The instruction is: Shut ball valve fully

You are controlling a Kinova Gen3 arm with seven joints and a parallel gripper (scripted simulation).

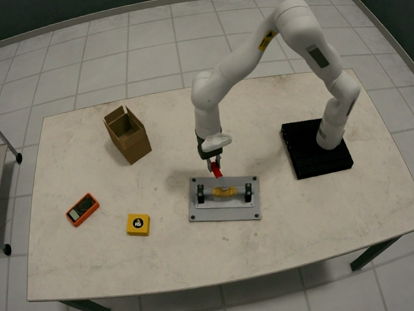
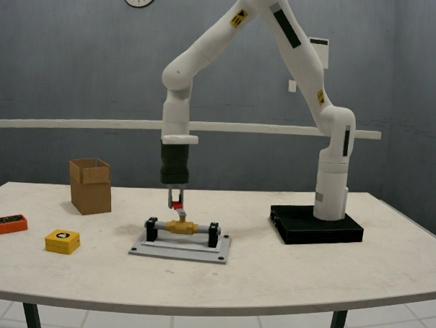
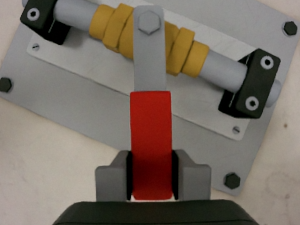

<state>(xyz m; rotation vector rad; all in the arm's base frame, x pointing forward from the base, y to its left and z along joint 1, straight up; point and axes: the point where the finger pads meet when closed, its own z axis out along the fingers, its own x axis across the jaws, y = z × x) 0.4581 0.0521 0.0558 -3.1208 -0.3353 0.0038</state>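
A yellow ball valve (image 1: pixel 223 192) sits on a grey pipe held by two black clamps on a grey baseplate (image 1: pixel 224 198) at the table's middle. Its grey lever with a red grip (image 1: pixel 216 170) points away from the pipe toward the table's back, nearly square to the pipe. My gripper (image 1: pixel 214 166) hangs straight down and is shut on the red grip. In the wrist view the two grey fingers clamp the red grip (image 3: pixel 150 144), and the valve body (image 3: pixel 150 39) lies beyond. In the side view the gripper (image 2: pixel 175 203) holds the grip just above the valve (image 2: pixel 182 227).
An open cardboard box (image 1: pixel 127 133) stands at the back left. An orange multimeter (image 1: pixel 82 209) and a yellow box (image 1: pixel 138 224) lie at the front left. The arm's black base (image 1: pixel 316 148) stands at the right.
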